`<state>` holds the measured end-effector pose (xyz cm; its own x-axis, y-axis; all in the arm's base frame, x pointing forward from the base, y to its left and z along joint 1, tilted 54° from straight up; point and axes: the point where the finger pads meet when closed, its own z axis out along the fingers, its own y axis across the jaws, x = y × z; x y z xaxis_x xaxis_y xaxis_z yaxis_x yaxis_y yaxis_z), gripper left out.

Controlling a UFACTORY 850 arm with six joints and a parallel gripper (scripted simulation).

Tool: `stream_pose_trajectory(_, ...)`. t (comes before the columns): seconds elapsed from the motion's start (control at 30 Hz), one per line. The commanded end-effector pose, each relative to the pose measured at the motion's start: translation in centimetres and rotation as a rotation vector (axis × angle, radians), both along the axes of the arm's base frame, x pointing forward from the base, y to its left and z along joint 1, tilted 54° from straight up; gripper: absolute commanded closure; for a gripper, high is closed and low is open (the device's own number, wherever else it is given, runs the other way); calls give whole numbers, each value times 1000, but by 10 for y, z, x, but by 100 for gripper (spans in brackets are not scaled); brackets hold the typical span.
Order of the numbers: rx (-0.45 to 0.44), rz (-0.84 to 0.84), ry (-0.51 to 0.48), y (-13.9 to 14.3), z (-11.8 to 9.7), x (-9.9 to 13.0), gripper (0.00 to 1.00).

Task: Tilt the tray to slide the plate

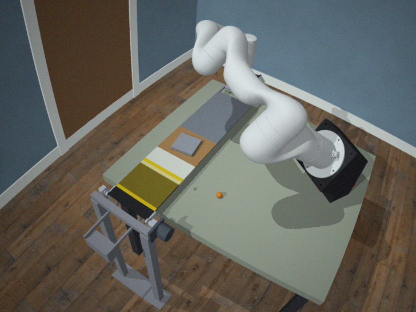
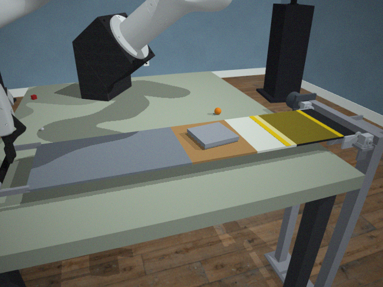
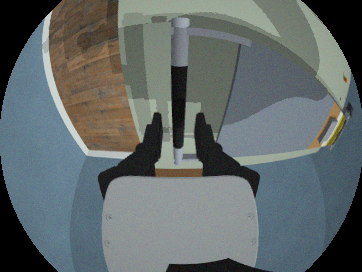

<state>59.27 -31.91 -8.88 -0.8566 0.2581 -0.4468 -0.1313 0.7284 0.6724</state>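
One square grey steel plate (image 1: 186, 143) (image 2: 212, 134) (image 3: 328, 130) sits on the orange strip, mid-frame from outside, short of the olive band (image 1: 149, 181) (image 2: 297, 125). Sliding and setting down remain. The half-spread black pincer (image 2: 11, 139) (image 3: 178, 122) straddles the black-sleeved lift bar (image 3: 179, 100), gripping nothing.

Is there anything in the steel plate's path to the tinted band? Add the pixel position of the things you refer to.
No obstacle shows: from the steel plate (image 1: 186, 144) (image 2: 212, 133) on the orange strip (image 1: 207, 152) (image 2: 182, 135), only the white strip (image 1: 172, 160) (image 2: 255, 134) and near yellow line (image 1: 161, 168) (image 2: 269, 129) precede the band.
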Motion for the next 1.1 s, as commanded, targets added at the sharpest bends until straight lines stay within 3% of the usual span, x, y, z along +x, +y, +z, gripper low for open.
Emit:
stream_pose_trajectory(0.0, -1, -1, -1, -1, 1, 0, 60)
stream_pose_trajectory(1.07, -1, -1, -1, 7, -7, 7, 60)
